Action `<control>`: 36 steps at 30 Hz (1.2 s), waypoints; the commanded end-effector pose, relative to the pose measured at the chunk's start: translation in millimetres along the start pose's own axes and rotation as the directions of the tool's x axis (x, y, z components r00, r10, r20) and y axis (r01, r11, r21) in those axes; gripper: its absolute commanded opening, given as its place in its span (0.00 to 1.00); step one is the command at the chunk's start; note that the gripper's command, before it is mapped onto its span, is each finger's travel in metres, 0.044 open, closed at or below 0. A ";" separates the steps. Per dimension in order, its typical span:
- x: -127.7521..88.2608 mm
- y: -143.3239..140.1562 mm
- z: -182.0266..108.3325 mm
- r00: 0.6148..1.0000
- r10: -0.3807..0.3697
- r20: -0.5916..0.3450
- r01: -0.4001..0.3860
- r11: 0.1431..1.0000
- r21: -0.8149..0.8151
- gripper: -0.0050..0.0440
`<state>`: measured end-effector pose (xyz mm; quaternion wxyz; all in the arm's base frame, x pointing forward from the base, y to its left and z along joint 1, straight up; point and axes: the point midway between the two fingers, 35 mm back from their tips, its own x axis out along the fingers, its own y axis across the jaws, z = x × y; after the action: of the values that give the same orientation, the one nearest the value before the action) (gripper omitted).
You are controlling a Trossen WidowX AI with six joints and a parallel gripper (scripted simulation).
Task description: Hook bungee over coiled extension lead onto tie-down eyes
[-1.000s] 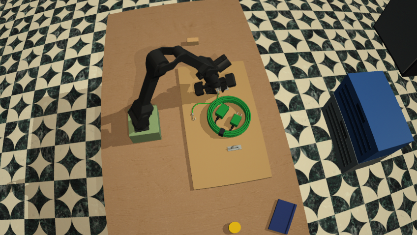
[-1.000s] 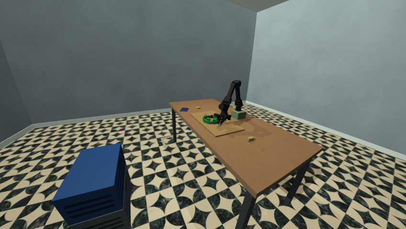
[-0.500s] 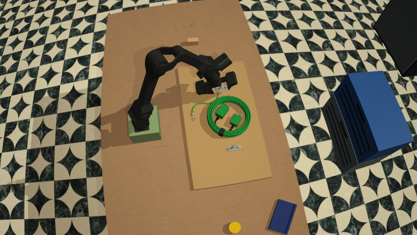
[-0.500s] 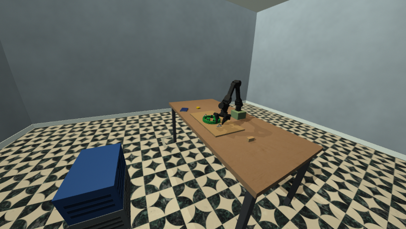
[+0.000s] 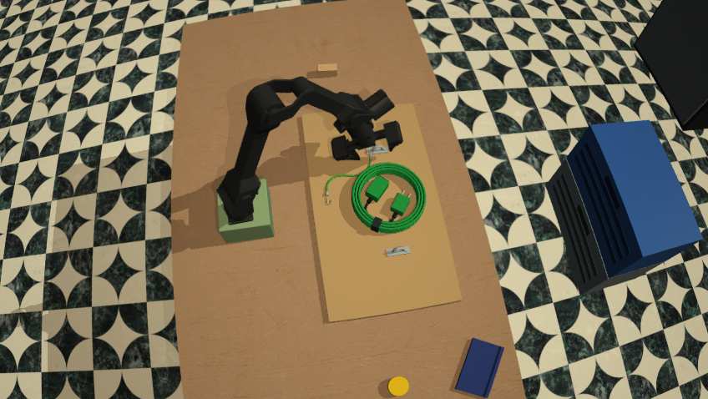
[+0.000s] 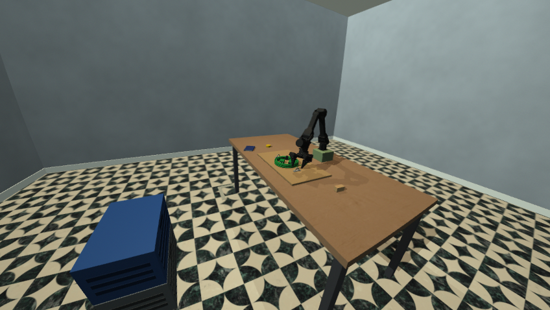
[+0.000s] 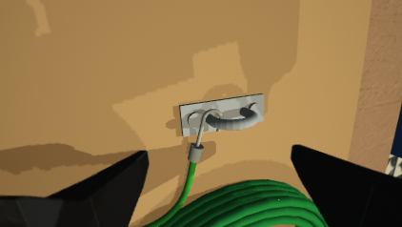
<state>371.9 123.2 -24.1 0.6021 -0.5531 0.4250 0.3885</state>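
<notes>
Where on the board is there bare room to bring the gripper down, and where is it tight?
Bare: the board beyond the unhooked eye, and the strip between free hook and its arm-side edge. Crowded: the open gripper over the hooked eye, with the coiled lead close beside it.

Matt wood on the table (image 5: pixel 223 307), faint grain showing, and the board (image 5: pixel 376 282) is a paler, smoother wood, flat in finish. The eye (image 7: pixel 224 114) looks like brushed grey metal with a dull sheen, and the hook (image 7: pixel 206 125) through it is thin bright wire. The bungee (image 7: pixel 189 183) reads as smooth green cord with a grey metal collar; the lead (image 5: pixel 389 198) is ribbed green plastic. The gripper (image 5: pixel 367 141) is matt black plastic, fingers unshiny. Toward the near right corner, the disc (image 5: pixel 397 385) is glossy-looking yellow.
</notes>
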 end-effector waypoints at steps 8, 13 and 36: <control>-27.0 -15.6 4.6 1.000 -0.013 0.012 0.013 1.000 -0.007 1.00; -41.2 -20.2 4.8 1.000 -0.003 0.008 0.003 1.000 -0.012 1.00; -67.7 -15.8 -4.6 0.999 0.052 -0.013 -0.051 0.994 0.100 0.66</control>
<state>364.9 120.5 34.6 0.5922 -0.5333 0.4575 0.3945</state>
